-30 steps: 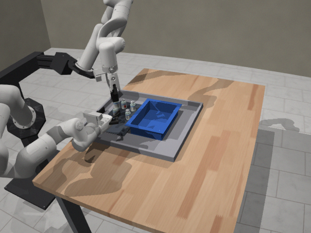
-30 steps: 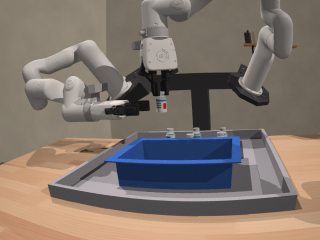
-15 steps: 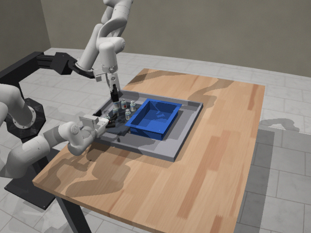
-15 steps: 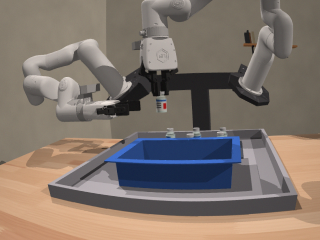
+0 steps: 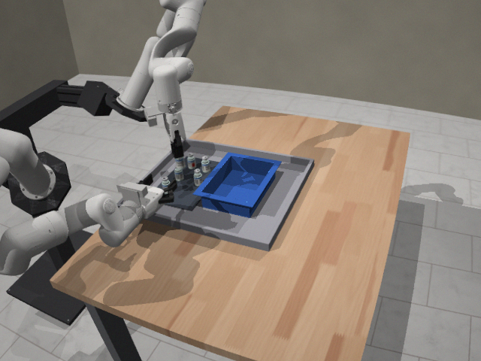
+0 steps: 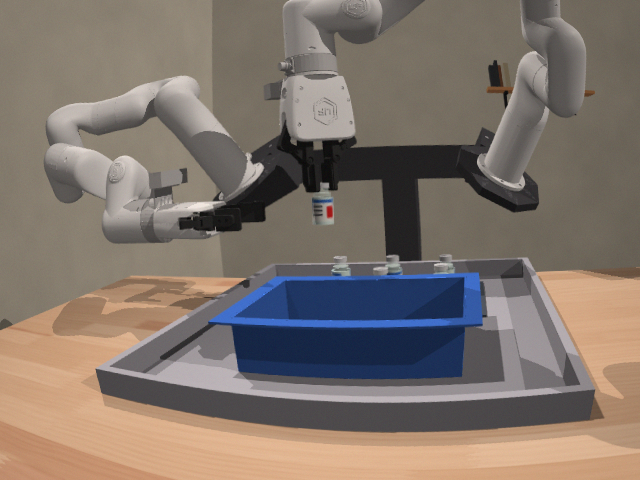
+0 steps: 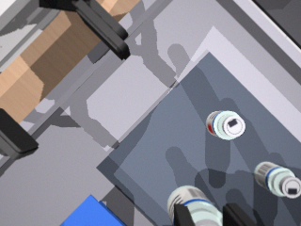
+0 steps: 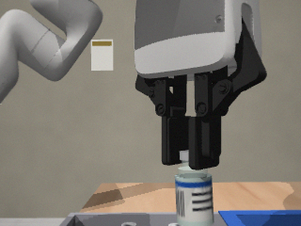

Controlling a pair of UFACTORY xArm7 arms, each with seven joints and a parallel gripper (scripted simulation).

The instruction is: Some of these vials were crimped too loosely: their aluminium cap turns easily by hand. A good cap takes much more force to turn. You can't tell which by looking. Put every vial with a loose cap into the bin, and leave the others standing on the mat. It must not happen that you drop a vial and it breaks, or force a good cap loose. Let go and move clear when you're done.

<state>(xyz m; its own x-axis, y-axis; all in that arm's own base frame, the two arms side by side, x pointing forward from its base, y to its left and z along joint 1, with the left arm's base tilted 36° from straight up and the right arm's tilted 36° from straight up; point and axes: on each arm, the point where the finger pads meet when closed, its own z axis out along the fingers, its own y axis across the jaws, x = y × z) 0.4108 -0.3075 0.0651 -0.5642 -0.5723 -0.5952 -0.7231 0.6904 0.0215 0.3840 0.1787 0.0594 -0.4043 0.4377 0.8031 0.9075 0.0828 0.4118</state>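
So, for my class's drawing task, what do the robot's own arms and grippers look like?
The left arm and right arm are glossy white, with rounded, tube-like segments and round embossed joint caps. The left gripper has a white housing with a hexagonal logo; it and the right gripper have black, blocky fingers. I see no loose cables.

We see the right hand (image 5: 161, 186) (image 6: 252, 215) (image 7: 77, 104) farther from the raised vial (image 5: 179, 162) (image 6: 323, 209) (image 7: 188, 200) (image 8: 194, 200) than a second ago, having backed toward the lower left corner of the counter (image 5: 330, 271) (image 6: 310, 454) (image 7: 47, 66) (image 8: 141, 195) as our top view shows it. There we now see a standing vial (image 5: 165, 181) it had covered.
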